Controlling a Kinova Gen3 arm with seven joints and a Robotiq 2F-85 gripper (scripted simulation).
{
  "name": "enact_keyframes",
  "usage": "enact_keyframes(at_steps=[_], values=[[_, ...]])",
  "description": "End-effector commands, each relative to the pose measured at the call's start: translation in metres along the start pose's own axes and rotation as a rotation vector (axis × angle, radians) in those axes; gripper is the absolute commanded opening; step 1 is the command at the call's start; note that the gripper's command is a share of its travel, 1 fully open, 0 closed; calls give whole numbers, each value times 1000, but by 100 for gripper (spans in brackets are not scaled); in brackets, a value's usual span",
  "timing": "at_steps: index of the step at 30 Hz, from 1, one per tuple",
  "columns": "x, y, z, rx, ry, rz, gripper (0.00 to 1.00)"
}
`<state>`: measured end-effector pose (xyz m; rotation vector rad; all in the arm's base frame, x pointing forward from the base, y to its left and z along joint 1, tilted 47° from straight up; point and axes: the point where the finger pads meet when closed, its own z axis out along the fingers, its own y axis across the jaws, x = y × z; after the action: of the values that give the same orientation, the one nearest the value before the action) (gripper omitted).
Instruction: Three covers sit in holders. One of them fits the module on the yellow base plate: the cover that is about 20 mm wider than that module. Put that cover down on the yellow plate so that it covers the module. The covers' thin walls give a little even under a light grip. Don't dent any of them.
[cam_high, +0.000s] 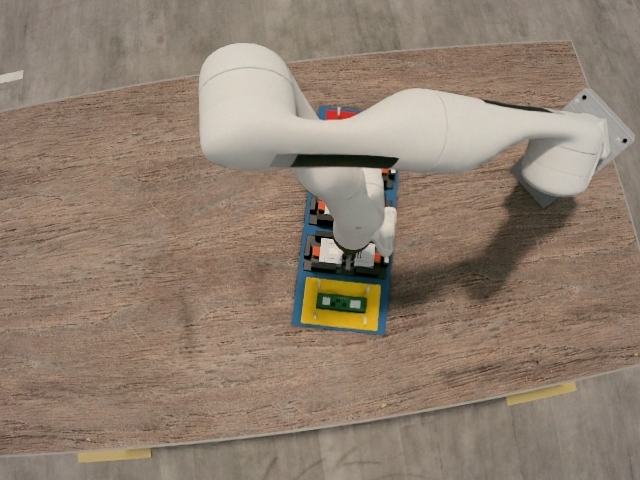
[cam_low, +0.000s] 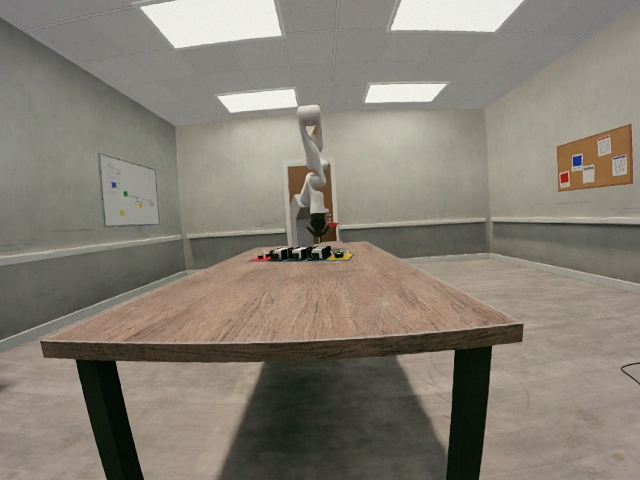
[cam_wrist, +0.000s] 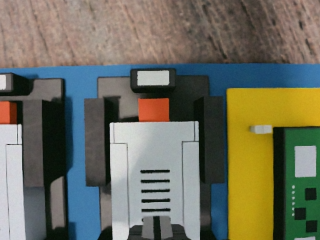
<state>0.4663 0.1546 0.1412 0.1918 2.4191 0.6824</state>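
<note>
Your gripper (cam_low: 318, 238) (cam_wrist: 157, 228) was shut on nothing, bottom middle of the wrist view, over the white cover (cam_high: 330, 251) (cam_wrist: 155, 155), with dark holder walls (cam_wrist: 95, 142) close beside that cover.

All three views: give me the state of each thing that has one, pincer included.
Pincer: shut, empty, above the near cover.
Near cover: seated in its holder.
Middle cover: seated in its holder.
Far cover: in its holder, mostly hidden from above.
Module: uncovered.
Yellow plate: bearing the module, no cover on it.
</note>
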Motion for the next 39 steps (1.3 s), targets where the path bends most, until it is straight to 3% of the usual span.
enact_keyframes(at_steps=[1, 2, 3, 39], values=[[0, 0, 0, 0, -1, 0, 0], [0, 0, 0, 0, -1, 0, 0], [0, 0, 0, 0, -1, 0, 100], [0, 0, 3, 0, -1, 0, 100]])
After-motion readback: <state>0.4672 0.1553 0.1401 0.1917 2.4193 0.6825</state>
